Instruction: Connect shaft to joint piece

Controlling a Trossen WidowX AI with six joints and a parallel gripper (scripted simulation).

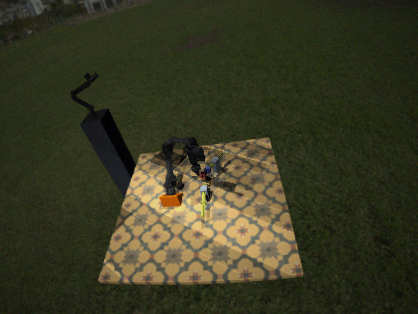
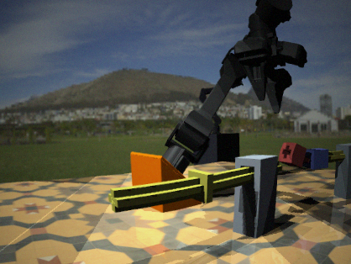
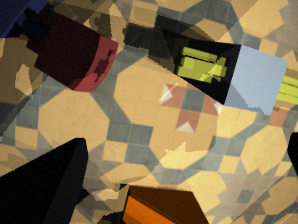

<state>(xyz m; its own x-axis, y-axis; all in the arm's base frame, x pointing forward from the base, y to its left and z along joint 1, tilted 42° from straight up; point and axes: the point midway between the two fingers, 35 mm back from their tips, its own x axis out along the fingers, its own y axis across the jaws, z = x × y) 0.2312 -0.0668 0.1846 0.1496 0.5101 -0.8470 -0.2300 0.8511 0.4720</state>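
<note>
Open air above joint piece (image 2: 292,154), grey block (image 2: 256,193) seemingly near

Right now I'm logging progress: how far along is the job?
Nothing looks finished. The claw hangs open and empty above the red joint piece, touching nothing. The yellow-green shaft sits short of the opening. Left: turning the joint into line, pushing the shaft home, withdrawing.

Dim grass (image 1: 325,100) surrounds a patterned tiled mat (image 1: 250,250); hill (image 2: 126,84) behind.

matt black pincer (image 2: 269,90) – smooth grey block (image 2: 256,193), flat yellow-green shaft (image 2: 159,193), patterned tile-look table top (image 2: 63,235).
</note>
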